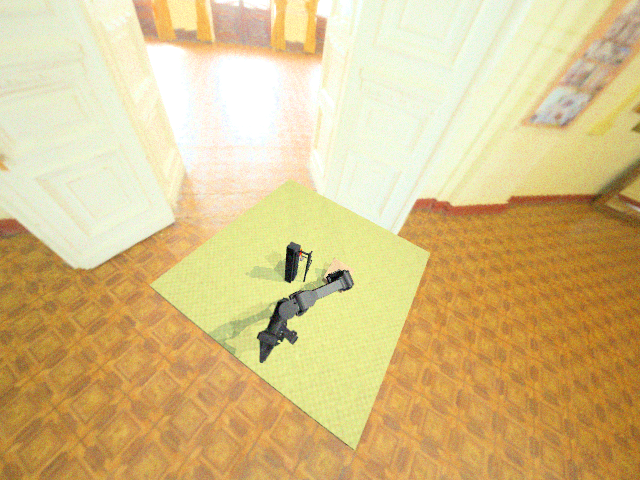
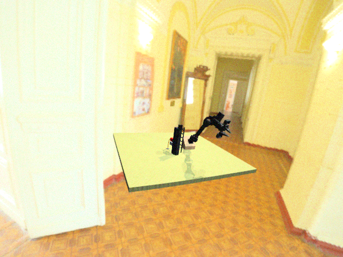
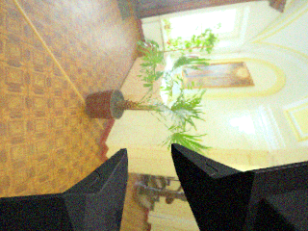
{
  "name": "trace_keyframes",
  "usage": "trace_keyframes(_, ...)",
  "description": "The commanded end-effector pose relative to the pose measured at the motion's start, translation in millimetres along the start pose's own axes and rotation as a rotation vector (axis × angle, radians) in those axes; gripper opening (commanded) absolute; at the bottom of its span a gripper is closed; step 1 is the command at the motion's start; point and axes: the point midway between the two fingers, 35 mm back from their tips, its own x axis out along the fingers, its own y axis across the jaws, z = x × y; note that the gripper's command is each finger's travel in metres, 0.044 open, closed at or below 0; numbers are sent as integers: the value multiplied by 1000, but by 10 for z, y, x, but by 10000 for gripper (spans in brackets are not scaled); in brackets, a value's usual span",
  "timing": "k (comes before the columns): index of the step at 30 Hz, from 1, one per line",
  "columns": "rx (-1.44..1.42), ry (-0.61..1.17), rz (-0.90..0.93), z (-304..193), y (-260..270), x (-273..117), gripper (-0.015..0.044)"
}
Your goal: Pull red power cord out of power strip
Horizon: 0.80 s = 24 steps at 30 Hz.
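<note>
- Red plug is showing only as a small red speck at the left side of the black power strip in the exterior view — its seating in the socket is too small to make out.
- Cord is hardly resolving anywhere.
- Strip is standing upright on the green table, mid-frame.
- Gripper is hanging lower centre of the top view, well apart from the strip; fingers are sitting partly closed, gripping nothing — only room background is showing between them.

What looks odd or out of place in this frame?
The power strip stands on end on the table rather than lying flat, with the red plug on its far side. The hand points away from it, partly closed on nothing, aimed out at the room.
</note>
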Motion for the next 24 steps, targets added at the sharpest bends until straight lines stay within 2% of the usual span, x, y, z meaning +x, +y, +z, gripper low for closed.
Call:
trace_keyframes(1, 214, 147, 108, -538, 467, 24, 160)
trace_keyframes(7, 539, 397, 183, -1218, 1009, -181, 160)
trace_keyframes(13, 754, 572, 212, -1653, 1406, -436, 160)
trace_keyframes(18, 1043, 815, 219, -2157, 1952, -922, 160)
trace_keyframes(24, 1402, 1129, 147, -2583, 2551, -1699, 160)
